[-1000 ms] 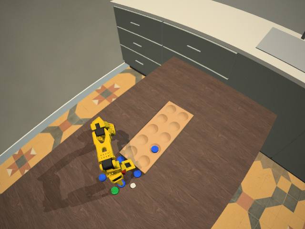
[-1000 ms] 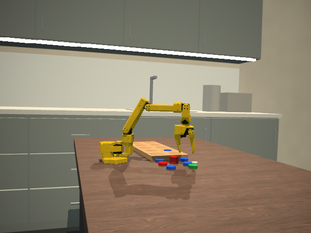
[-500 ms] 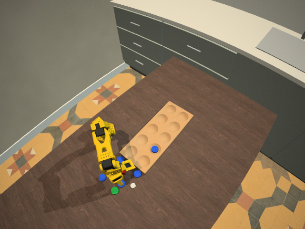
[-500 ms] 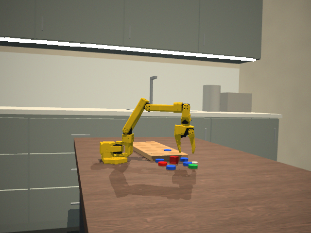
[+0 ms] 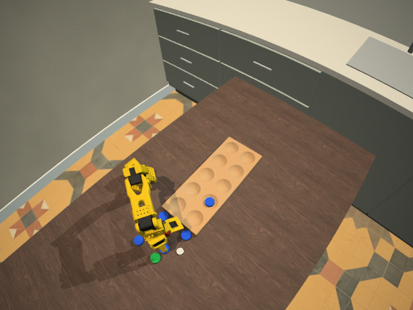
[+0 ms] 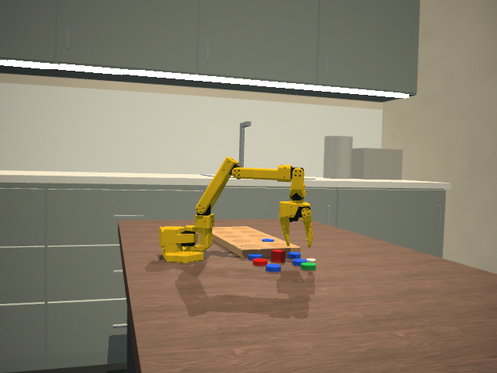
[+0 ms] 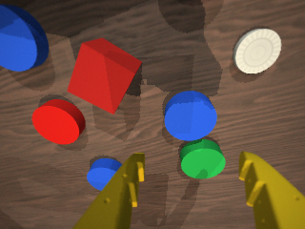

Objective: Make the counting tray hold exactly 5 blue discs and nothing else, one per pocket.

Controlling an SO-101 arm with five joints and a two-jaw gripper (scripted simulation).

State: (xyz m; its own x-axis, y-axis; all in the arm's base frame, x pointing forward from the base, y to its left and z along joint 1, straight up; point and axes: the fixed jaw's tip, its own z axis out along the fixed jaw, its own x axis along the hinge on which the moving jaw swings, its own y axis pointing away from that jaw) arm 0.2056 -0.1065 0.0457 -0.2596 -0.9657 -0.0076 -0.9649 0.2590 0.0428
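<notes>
my gripper part open, holding nothing, above loose blue disc, green disc near, 1 blue disc in tray

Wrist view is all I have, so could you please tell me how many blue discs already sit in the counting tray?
Observer: Just one blue disc rests in a pocket of the counting tray. The other nine pockets hold nothing.
Operator: Thank you. I count three loose blue discs; are there more?
Observer: Yes, a fourth blue disc lies on the table by the tray's near end, outside your frame.
Operator: And how high is the gripper?
Observer: From the side, the gripper hangs clear above the loose pieces, jaws apart and holding nothing.
</notes>
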